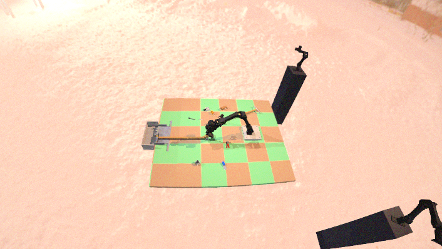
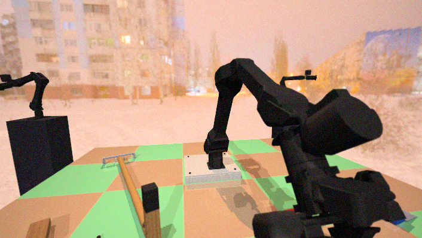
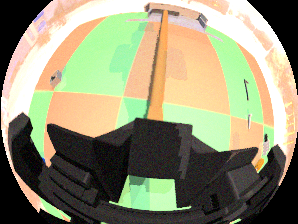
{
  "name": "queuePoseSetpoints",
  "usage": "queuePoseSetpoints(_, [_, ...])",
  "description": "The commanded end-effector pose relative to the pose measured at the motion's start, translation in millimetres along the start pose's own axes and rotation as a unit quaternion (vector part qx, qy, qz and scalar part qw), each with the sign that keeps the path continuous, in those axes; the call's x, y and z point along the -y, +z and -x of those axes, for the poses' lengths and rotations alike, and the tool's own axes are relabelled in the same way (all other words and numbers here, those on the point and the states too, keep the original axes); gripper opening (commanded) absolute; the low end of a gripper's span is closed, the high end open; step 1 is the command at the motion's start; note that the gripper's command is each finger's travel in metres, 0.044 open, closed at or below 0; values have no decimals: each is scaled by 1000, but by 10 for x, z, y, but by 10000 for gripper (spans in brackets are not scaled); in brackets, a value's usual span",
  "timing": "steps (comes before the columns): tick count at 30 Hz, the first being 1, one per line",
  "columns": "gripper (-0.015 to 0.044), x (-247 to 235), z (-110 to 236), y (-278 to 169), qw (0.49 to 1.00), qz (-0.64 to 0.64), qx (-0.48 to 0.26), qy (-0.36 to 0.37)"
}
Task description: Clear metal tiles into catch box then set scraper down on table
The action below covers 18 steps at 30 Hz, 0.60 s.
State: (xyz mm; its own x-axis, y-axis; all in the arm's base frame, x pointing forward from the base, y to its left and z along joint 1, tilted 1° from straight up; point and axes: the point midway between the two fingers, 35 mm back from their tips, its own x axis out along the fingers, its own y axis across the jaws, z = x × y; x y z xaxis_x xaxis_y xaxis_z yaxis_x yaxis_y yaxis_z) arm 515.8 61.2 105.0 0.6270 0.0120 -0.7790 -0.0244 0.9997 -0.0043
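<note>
My gripper [image 1: 208,136] [image 3: 158,125] is shut on the near end of the long scraper's orange handle [image 1: 181,137] [image 3: 158,63]. The handle lies low over the table and runs straight out to the left. Its blade [image 1: 155,137] [image 3: 174,14] is at the far end of the steel bench plate [image 1: 163,131], right at the grey catch box [image 1: 146,139]. I can make out no metal tile on the plate. Whether tiles lie in the box is too small to tell. In the exterior view the arm fills the right side and hides the scraper.
A rake [image 1: 254,110] [image 2: 119,158] lies behind the arm's base plate [image 1: 256,135] [image 2: 194,170]. Small items are scattered: a red one [image 1: 228,144], a blue one [image 1: 223,164], a grey one [image 1: 196,162], a black-topped wooden block [image 2: 150,206]. A dark pillar [image 1: 288,94] stands off the table.
</note>
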Motion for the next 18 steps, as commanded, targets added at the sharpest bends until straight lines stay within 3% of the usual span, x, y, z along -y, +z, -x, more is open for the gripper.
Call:
queuePoseSetpoints(1, [0, -4, -11, 111, 1000, 2, 9, 3])
queuePoseSetpoints(18, [0, 33, -164, 278, 1000, 2, 10, 3])
